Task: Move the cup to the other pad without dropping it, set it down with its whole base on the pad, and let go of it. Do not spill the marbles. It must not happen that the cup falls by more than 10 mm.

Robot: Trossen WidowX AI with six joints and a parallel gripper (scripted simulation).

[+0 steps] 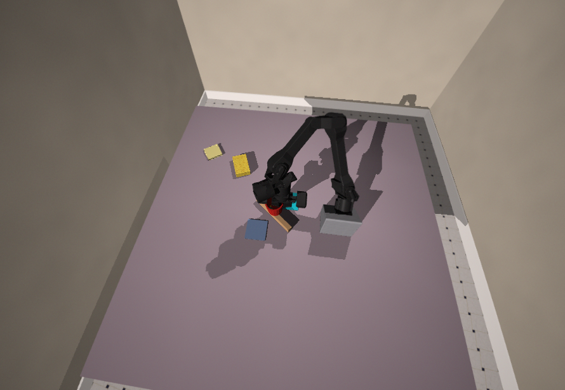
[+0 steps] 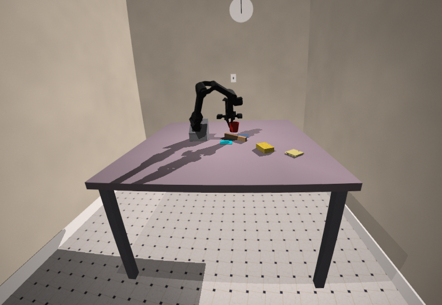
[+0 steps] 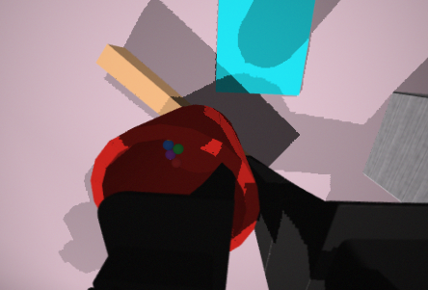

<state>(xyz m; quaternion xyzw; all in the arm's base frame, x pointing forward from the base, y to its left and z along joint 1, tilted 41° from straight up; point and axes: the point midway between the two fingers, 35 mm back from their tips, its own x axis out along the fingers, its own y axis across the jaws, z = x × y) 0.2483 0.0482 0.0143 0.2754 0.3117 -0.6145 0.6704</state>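
My gripper is shut on the rim of the red cup and holds it above the table, upright. Several small marbles lie at the cup's bottom. In the top and exterior views the cup hangs over the wooden bar. The cyan pad lies on the table beyond the bar, toward the arm's base. The blue pad lies on the other side of the bar; in the exterior view the blue pad is mostly hidden behind the bar.
The arm's grey base block stands next to the cyan pad. A yellow sponge and a flat pale yellow pad lie farther off on the table.
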